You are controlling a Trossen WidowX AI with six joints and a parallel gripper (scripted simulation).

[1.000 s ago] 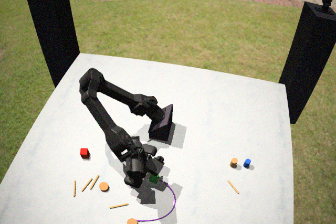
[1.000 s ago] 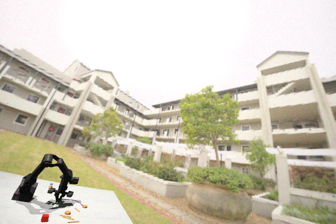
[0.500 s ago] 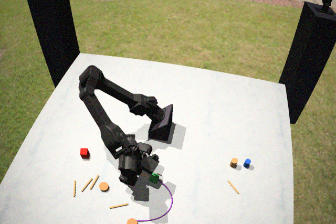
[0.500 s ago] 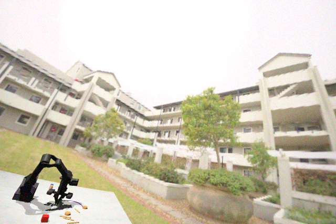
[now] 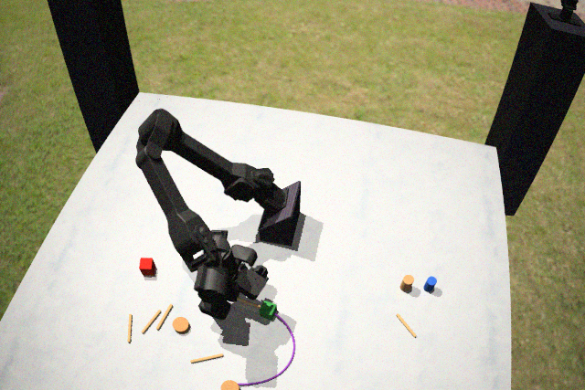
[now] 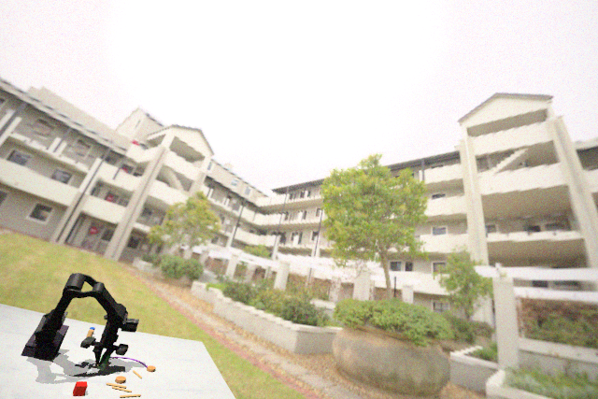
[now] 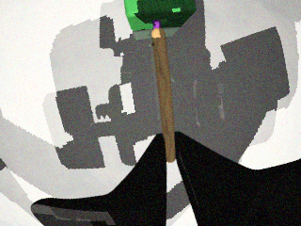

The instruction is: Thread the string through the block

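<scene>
The green block (image 5: pixel 268 310) (image 7: pixel 188 14) stands on the table. My gripper (image 7: pixel 167 138) is shut on the wooden stick (image 7: pixel 164 89) (image 5: pixel 249 302), near its end farther from the block. The whole stick is outside the block on the gripper's side, with its other end close to the block's face. A short bit of purple string (image 7: pixel 156 24) (image 5: pixel 293 346) shows between stick and block; on the block's other side the string curves round to the round button (image 5: pixel 229 384) (image 6: pixel 150 368). The inside of the hole is mostly hidden. The arm hides the fingertips in the top view.
A red cube (image 5: pixel 146 266) (image 6: pixel 79 389), an orange disc (image 5: pixel 180 324) (image 6: pixel 120 378) and several loose sticks (image 5: pixel 207 358) (image 5: pixel 151 321) lie on the arm's left in the top view. An orange cylinder (image 5: pixel 407 283), a blue cylinder (image 5: pixel 430 283) and another stick (image 5: pixel 406 325) are far right.
</scene>
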